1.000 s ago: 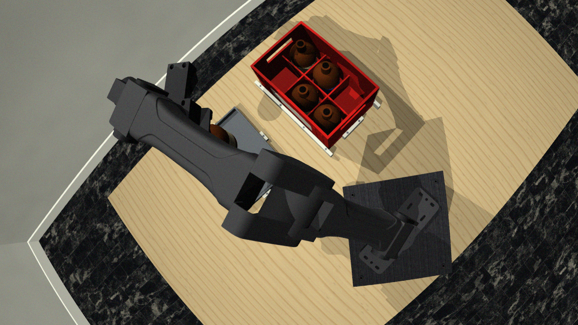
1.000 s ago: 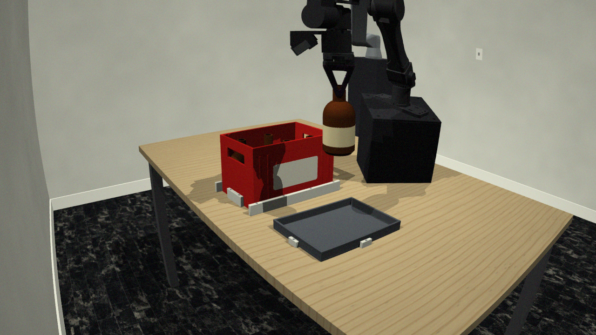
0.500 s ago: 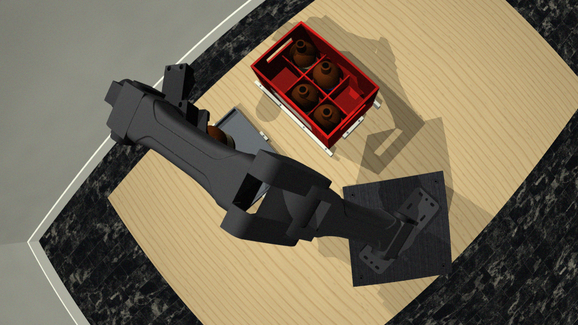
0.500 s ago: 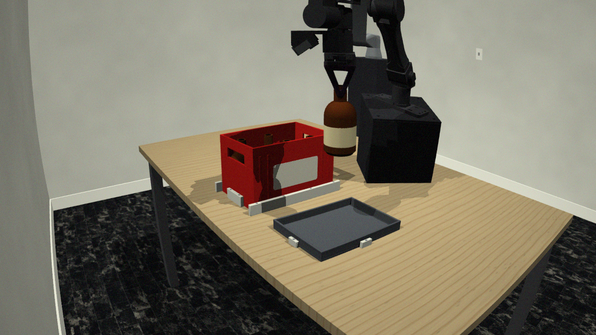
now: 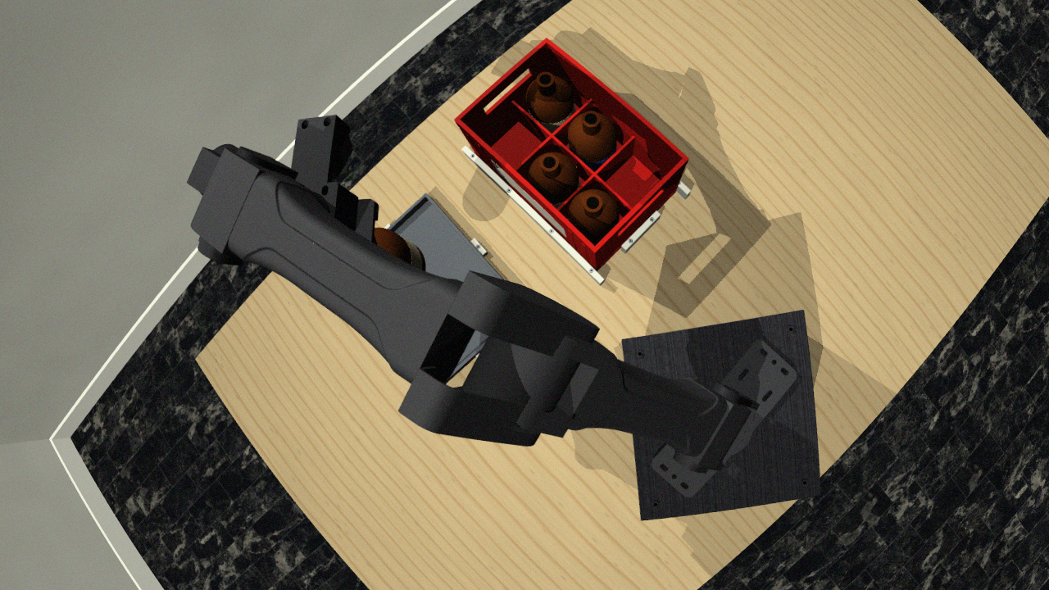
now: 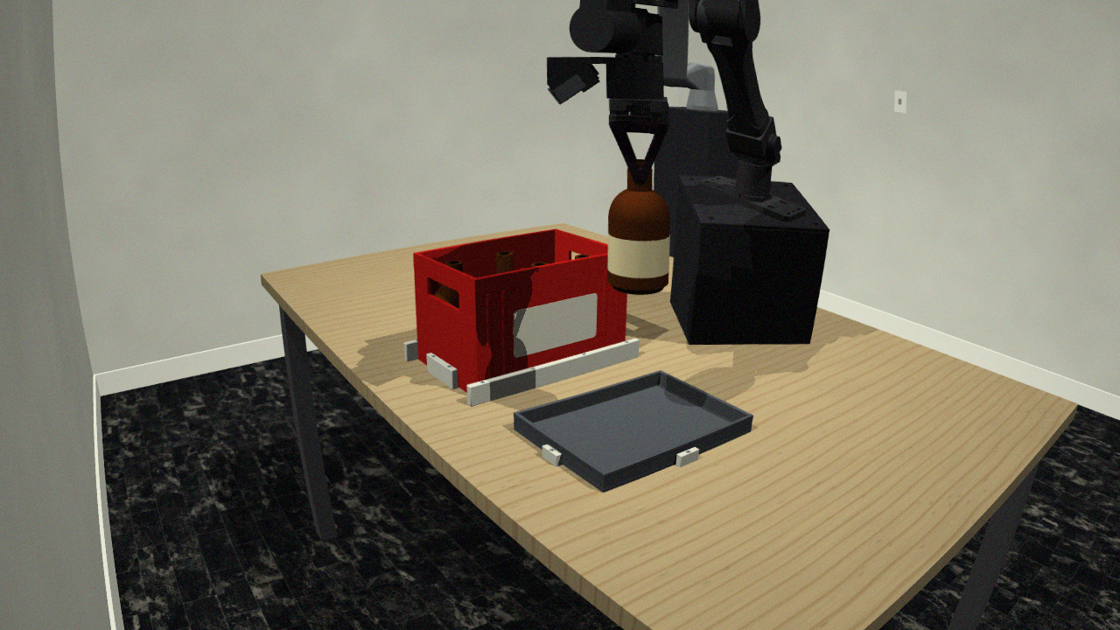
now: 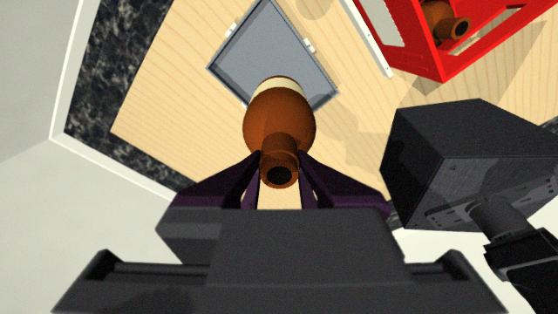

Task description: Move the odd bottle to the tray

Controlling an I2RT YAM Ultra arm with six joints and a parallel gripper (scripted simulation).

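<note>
Bottle upright, jaws clamped on neck; prob. stiff, slick, maybe fragile; neck grip OK; may swing, lower slowly.
</note>
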